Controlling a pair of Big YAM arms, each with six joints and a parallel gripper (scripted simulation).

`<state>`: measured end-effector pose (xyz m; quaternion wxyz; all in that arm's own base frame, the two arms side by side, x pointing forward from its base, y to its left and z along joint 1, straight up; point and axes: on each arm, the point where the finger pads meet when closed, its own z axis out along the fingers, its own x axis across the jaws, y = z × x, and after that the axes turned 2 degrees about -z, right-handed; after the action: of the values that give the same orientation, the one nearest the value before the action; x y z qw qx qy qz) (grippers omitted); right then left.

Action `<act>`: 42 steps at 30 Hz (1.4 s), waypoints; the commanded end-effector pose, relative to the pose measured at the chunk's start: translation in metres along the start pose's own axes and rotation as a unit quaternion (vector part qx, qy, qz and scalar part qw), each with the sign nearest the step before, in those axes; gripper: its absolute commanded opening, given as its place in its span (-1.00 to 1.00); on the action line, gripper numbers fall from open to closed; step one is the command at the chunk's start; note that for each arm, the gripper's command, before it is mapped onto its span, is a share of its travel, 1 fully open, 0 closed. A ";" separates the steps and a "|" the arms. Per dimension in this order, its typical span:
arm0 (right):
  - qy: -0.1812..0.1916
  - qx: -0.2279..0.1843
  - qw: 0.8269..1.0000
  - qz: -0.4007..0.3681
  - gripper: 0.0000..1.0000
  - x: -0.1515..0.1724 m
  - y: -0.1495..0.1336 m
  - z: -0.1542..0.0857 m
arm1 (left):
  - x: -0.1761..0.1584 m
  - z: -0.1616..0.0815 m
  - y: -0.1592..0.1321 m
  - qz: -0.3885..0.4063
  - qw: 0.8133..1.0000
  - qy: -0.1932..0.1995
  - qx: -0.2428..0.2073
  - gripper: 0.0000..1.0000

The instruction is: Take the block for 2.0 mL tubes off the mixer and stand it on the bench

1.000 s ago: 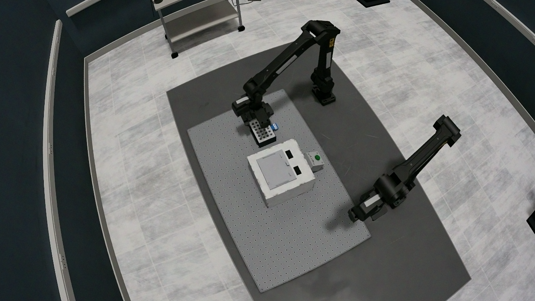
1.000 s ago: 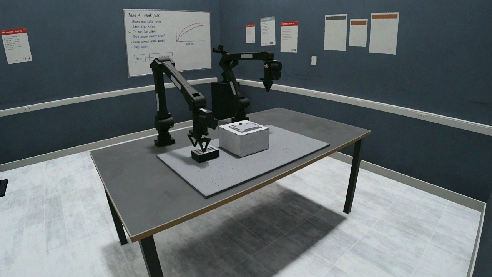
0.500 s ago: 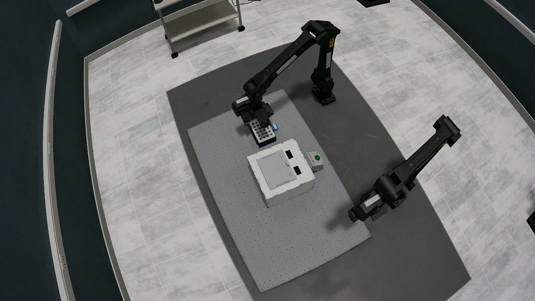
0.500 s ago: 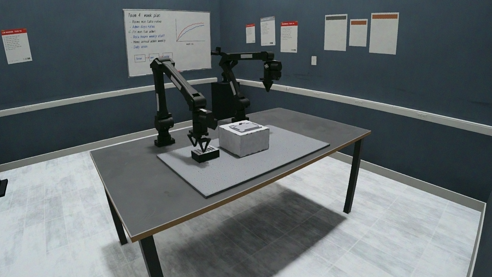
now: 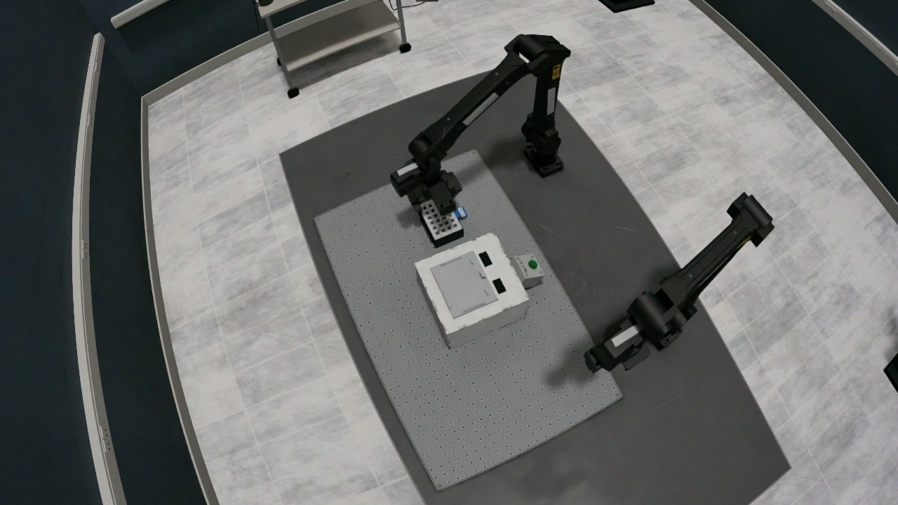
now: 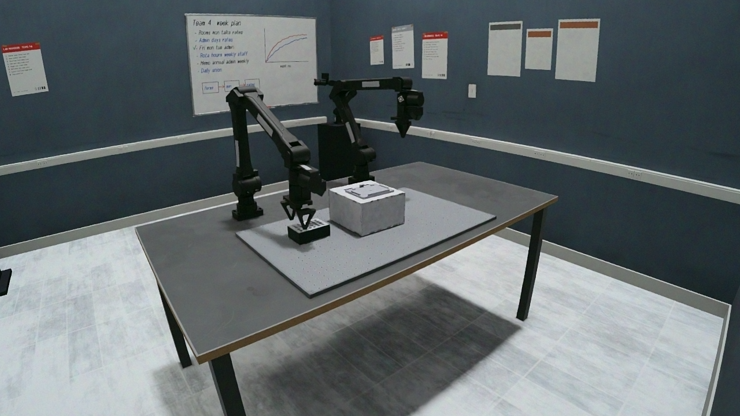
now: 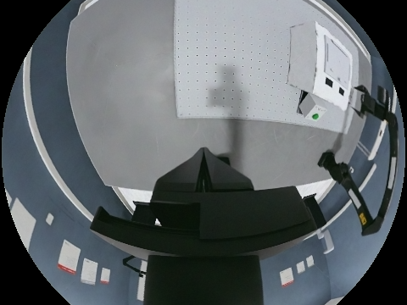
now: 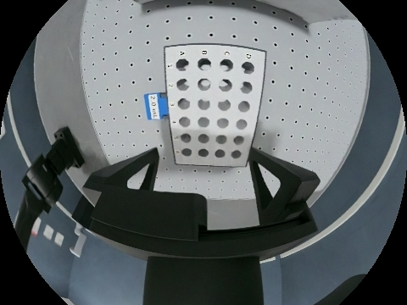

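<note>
The block [image 5: 445, 239] [image 6: 310, 237] [image 8: 214, 95] is off the mixer [image 5: 480, 324] [image 6: 365, 214] [image 7: 303, 59] [image 8: 335, 8] and stands upright just beside it, on the bench board. This probably serves the goal, with the mixer also standing.

The right gripper [image 5: 437, 204] [image 6: 298, 223] [image 7: 352, 97] [image 8: 203, 152] is open and grips nothing; its wide fingers perhaps leave room to back away upward. The left gripper [image 5: 590, 362] [image 6: 403, 135] [image 7: 203, 152] is closed on nothing, well apart from the mixer, maybe to avoid disturbing it.

The block's holes show no tubes; its blue tag [image 5: 461, 212] [image 8: 153, 106] reads 2.0 mL. The mixer's plate [image 5: 461, 282] [image 6: 368, 190] [image 7: 337, 59] carries no block.
</note>
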<state>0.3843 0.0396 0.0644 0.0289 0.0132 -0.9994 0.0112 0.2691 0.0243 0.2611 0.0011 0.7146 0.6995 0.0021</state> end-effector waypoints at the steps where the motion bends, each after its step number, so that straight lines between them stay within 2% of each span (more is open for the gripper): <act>1: -0.033 -0.002 0.999 -0.001 1.00 -0.021 -0.004 -0.034 | 0.000 -0.019 0.015 -0.001 1.000 0.001 -0.026 -1.00; 6: -0.049 -0.003 0.999 -0.001 1.00 -0.025 -0.004 -0.056 | 0.000 -0.011 0.011 0.000 1.000 0.000 -0.016 -1.00; 10: -0.045 -0.003 0.999 -0.001 1.00 -0.024 -0.004 -0.061 | -0.001 -0.005 0.008 0.000 1.000 -0.001 -0.008 -1.00; 24: -0.015 -0.001 1.000 -0.002 1.00 -0.014 -0.004 -0.024 | -0.002 0.008 0.000 0.000 1.000 -0.002 0.009 -1.00; 33: -0.007 -0.001 1.000 -0.002 1.00 -0.009 -0.004 -0.019 | -0.001 0.000 0.006 0.000 1.000 -0.001 -0.002 -1.00; 38: -0.019 -0.002 1.000 -0.002 1.00 -0.010 -0.004 -0.027 | -0.001 -0.008 0.010 0.000 1.000 0.000 -0.011 -1.00; 42: -0.027 -0.003 1.000 -0.002 1.00 -0.010 -0.007 -0.047 | 0.000 -0.013 0.013 0.000 1.000 0.001 -0.018 -1.00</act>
<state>0.3924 0.0399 0.0944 0.0141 0.0133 -0.9998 0.0097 0.2681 0.0242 0.2592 -0.0004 0.7146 0.6995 0.0002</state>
